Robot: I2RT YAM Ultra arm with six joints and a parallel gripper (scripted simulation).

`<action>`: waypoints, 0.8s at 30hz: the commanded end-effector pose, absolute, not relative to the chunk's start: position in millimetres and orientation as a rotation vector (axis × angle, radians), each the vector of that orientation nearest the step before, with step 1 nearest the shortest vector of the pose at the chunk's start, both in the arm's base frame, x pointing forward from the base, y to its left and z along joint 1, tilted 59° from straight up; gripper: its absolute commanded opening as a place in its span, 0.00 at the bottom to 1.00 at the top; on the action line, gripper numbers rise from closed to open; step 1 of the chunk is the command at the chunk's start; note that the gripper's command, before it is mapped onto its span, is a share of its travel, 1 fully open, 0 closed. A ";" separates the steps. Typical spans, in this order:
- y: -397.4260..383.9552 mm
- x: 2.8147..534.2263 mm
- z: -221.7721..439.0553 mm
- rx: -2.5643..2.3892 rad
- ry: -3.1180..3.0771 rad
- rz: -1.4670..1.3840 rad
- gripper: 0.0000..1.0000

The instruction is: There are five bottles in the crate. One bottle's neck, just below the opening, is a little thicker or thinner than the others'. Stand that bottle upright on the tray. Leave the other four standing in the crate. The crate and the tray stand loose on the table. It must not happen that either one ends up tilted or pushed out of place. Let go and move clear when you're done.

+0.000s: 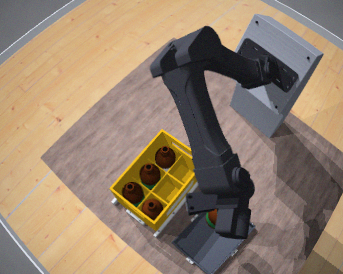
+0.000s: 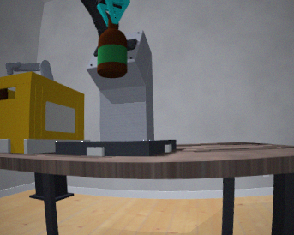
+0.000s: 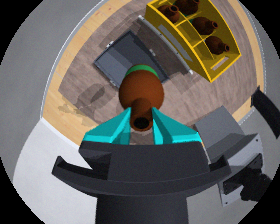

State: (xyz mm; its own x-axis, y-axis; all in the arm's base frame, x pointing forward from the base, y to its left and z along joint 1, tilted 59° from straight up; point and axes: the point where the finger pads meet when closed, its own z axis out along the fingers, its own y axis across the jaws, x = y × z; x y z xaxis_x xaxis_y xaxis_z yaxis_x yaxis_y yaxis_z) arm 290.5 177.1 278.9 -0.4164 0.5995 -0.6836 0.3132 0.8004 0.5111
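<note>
My gripper is shut on the neck of a brown bottle with a green band. The bottle hangs about upright, high above the dark grey tray. In the top view the arm hides the fingers and most of this bottle. The yellow crate stands beside the tray. Three brown bottles stand in one row of it, and one more bottle stands in the other row. Differences between necks are too small to tell.
The other two crate compartments hold no bottle. The crate's near side stands close to the tray. The grey arm pedestal stands behind the tray, and the arm reaches over from it.
</note>
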 end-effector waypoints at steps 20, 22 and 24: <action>206.1 289.3 299.0 0.680 2.016 0.397 0.00; 207.6 289.5 299.4 0.680 2.016 0.397 0.00; 205.3 287.3 307.1 0.688 2.002 0.421 0.00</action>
State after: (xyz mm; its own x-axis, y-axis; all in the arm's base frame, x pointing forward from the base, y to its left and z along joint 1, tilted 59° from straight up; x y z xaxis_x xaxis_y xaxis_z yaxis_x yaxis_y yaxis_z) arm 295.5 200.4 289.3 -0.4037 0.6074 -0.6841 0.3224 0.7943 0.5150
